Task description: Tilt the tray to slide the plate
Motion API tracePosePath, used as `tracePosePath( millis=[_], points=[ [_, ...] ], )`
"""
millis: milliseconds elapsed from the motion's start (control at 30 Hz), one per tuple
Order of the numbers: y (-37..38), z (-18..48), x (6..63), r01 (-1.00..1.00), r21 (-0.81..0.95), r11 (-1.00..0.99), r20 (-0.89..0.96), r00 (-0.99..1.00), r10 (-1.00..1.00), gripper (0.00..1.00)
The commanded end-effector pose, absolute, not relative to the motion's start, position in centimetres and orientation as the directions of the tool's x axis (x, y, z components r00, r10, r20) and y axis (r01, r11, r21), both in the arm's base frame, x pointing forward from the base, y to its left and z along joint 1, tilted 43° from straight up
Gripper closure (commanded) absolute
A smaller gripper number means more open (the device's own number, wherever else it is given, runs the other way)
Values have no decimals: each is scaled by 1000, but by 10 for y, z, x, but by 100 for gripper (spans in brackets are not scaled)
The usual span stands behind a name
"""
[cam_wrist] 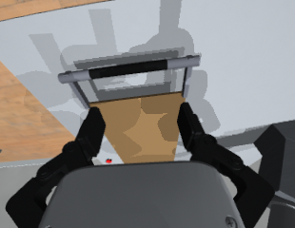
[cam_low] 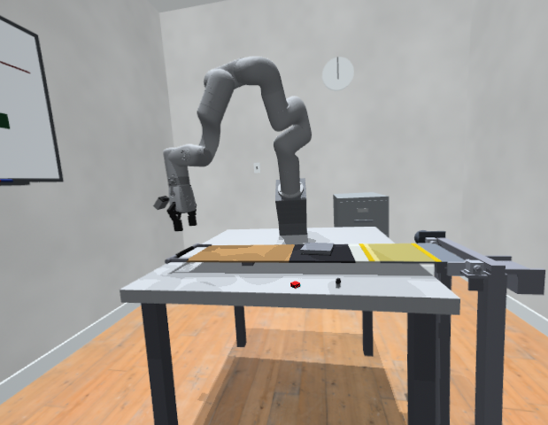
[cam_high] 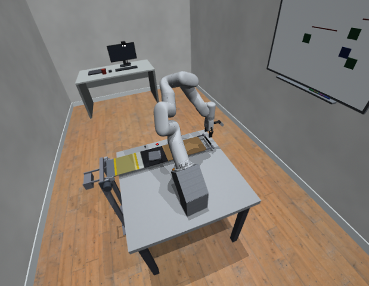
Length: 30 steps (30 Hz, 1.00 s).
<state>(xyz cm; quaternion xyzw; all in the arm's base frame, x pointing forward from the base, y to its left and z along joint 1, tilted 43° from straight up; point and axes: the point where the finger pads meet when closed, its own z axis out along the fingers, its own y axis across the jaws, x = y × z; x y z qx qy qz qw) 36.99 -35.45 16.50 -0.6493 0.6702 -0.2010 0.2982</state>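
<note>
The steel plate (cam_low: 317, 248) lies flat on the dark middle stretch of the tray (cam_low: 246, 252), well apart from the gripper (cam_low: 182, 220), which hangs in the air above the tray's handle (cam_wrist: 130, 69) at the far end of the brown section. The plate sits short of the tinted band (cam_low: 394, 252) and its two yellow solid lines (cam_low: 366, 252), near the arm's pedestal (cam_high: 190, 187).

The arm rises from the pedestal, arches high over the table (cam_low: 227, 285) and bends down, so the wrist points the fingers almost straight down. They stand fully spread with nothing between them, one on each side of the brown bed in the wrist view.

In the top view the arm hides part of the tray's brown section. The wrist view cuts off the tray beyond the brown part, so the plate cannot be seen there.
</note>
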Motion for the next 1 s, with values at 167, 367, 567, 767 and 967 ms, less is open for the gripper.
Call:
tracePosePath(
  millis=[167,367,567,767,967],
  points=[
    [-356,163,371,-743,-611,272,-266,-131,-955,0],
    [-356,163,373,-720,-575,388,-339,-223,-914,0],
    [-356,162,374,-686,-530,499,-406,-311,-859,0],
    [-357,162,375,-651,-489,581,-455,-377,-807,0],
    [-357,161,376,-597,-433,675,-511,-455,-730,0]
  ],
)
